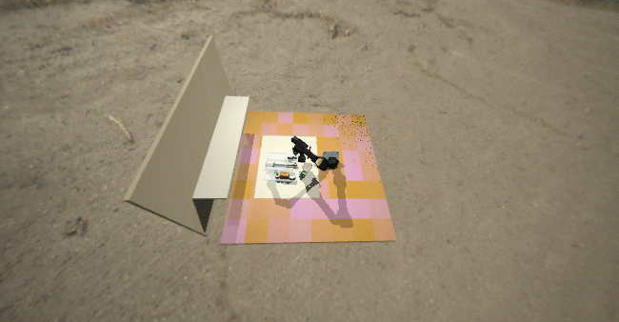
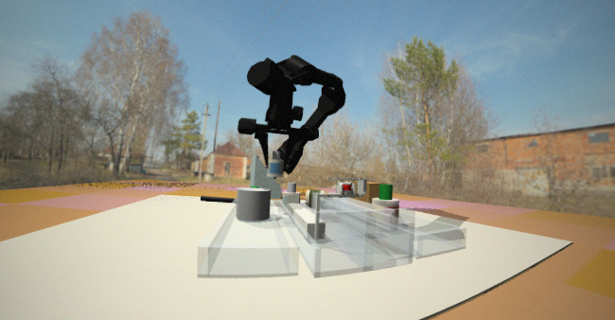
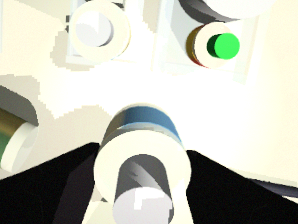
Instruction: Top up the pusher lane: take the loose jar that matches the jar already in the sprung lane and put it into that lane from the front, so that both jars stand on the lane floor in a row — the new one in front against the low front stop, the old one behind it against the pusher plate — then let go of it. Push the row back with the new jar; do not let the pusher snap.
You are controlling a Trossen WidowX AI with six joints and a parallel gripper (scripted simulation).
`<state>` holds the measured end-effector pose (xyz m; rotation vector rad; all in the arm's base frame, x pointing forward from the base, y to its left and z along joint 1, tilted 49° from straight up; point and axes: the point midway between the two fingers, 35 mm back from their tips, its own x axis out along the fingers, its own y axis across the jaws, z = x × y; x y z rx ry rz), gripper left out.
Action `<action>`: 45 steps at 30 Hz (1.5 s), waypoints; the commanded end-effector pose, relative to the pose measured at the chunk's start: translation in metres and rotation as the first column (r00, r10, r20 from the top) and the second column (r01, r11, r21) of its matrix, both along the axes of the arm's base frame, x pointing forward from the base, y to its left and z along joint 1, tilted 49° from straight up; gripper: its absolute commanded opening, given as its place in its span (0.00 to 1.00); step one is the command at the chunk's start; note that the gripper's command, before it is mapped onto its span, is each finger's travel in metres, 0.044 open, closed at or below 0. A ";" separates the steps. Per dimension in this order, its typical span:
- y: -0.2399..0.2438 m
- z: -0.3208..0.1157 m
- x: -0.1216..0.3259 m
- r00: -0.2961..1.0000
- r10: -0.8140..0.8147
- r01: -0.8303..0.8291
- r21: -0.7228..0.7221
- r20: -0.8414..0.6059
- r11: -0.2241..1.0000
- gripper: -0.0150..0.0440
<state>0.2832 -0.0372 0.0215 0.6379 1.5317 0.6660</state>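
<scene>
My fingers are clamped on the grey-capped jar [image 3: 141,163], upright; its match in the lane [image 3: 100,28] lies at eleven o'clock

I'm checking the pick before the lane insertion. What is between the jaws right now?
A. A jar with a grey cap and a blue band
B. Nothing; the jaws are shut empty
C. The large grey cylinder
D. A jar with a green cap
A: the wrist view shows the gripper closed on a white jar with a grey cap and blue band, held above the lanes in the exterior view.
</scene>
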 end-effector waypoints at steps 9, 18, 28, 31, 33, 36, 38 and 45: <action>0.039 0.007 0.009 1.000 -0.014 0.015 0.016 -0.023 1.000 0.25; 0.056 -0.008 0.008 1.000 -0.014 0.015 0.017 -0.023 1.000 0.25; 0.056 -0.008 0.011 1.000 -0.014 0.015 0.017 -0.023 1.000 0.25; 0.056 -0.008 0.012 1.000 -0.014 0.015 0.017 -0.023 1.000 0.25; 0.056 -0.008 0.013 1.000 -0.014 0.015 0.017 -0.023 1.000 0.25; 0.056 -0.009 0.014 1.000 -0.014 0.015 0.017 -0.023 1.000 0.25; 0.056 -0.009 0.015 1.000 -0.014 0.015 0.017 -0.023 1.000 0.25; 0.056 -0.009 0.018 1.000 -0.014 0.015 0.017 -0.023 1.000 0.25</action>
